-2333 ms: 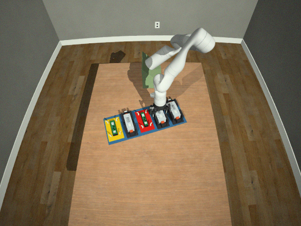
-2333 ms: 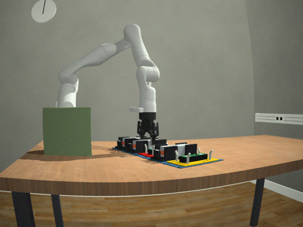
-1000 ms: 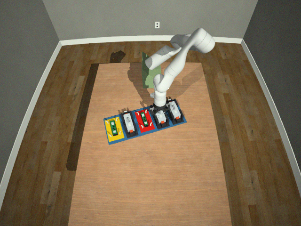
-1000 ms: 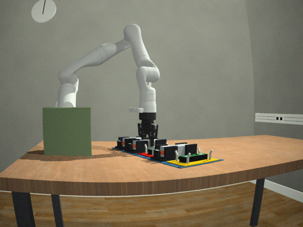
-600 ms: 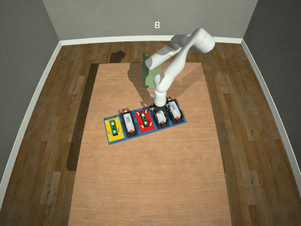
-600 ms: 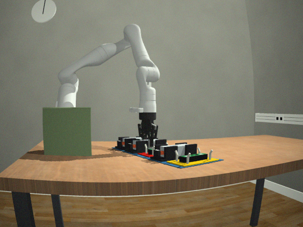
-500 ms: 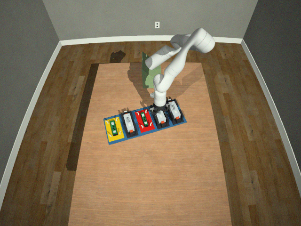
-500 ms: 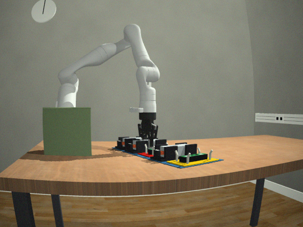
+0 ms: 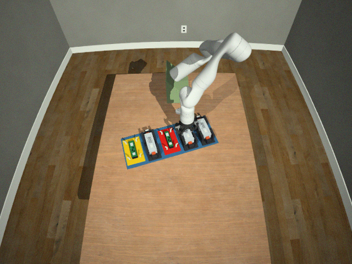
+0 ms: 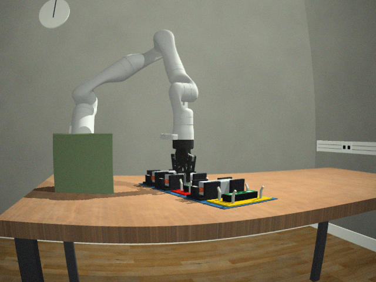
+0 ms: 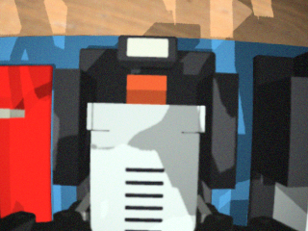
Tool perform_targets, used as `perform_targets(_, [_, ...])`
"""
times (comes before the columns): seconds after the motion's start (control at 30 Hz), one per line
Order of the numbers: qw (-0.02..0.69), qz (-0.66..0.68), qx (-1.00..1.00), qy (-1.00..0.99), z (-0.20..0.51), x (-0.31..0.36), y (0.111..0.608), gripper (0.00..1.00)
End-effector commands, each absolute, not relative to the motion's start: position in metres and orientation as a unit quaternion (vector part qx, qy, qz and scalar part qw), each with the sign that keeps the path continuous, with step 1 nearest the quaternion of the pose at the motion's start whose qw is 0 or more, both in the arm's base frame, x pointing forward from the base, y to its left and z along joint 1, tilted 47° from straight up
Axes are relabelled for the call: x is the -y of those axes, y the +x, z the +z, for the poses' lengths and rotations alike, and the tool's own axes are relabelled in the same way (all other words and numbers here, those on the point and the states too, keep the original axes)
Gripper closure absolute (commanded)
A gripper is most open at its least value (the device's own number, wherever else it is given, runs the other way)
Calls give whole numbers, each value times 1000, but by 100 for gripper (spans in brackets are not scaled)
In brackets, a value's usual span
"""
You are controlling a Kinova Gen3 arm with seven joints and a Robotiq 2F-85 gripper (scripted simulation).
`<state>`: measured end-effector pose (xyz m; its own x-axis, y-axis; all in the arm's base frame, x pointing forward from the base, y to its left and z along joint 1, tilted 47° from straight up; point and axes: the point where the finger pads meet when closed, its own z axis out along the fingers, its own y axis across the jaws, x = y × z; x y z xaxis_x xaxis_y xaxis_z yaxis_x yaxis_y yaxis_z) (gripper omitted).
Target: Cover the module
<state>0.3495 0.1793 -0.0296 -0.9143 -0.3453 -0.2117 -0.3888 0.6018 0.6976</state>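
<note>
A blue mat carries a yellow base plate (image 9: 132, 150) with a green module (image 9: 132, 148) at its left end. A red plate (image 9: 169, 140) with another green module lies in the middle. Three light grey covers sit in black holders: one (image 9: 151, 142) between the two plates, a middle one (image 9: 188, 137) right of the red plate, and one (image 9: 205, 130) at the far right. My gripper (image 9: 186, 131) is down over the middle cover and shut on it; the cover still sits in its holder. In the wrist view this cover (image 11: 144, 164) fills the centre, with my fingertips at its sides at the bottom edge.
A green box (image 10: 83, 163) stands at the back of the table near the arm's base. White corner posts (image 10: 233, 195) stand up around the module on the yellow plate. The neighbouring holders stand close on either side of my gripper.
</note>
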Motion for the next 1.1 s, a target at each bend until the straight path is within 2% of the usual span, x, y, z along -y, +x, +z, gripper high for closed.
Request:
perform_targets(0.0, [28, 396, -895, -205, -30, -179, 350, 100])
perform_targets(0.67, [28, 396, -895, -205, -30, -179, 350, 100])
perform_targets(1.07, [28, 396, -895, -205, -9, -157, 353, 100])
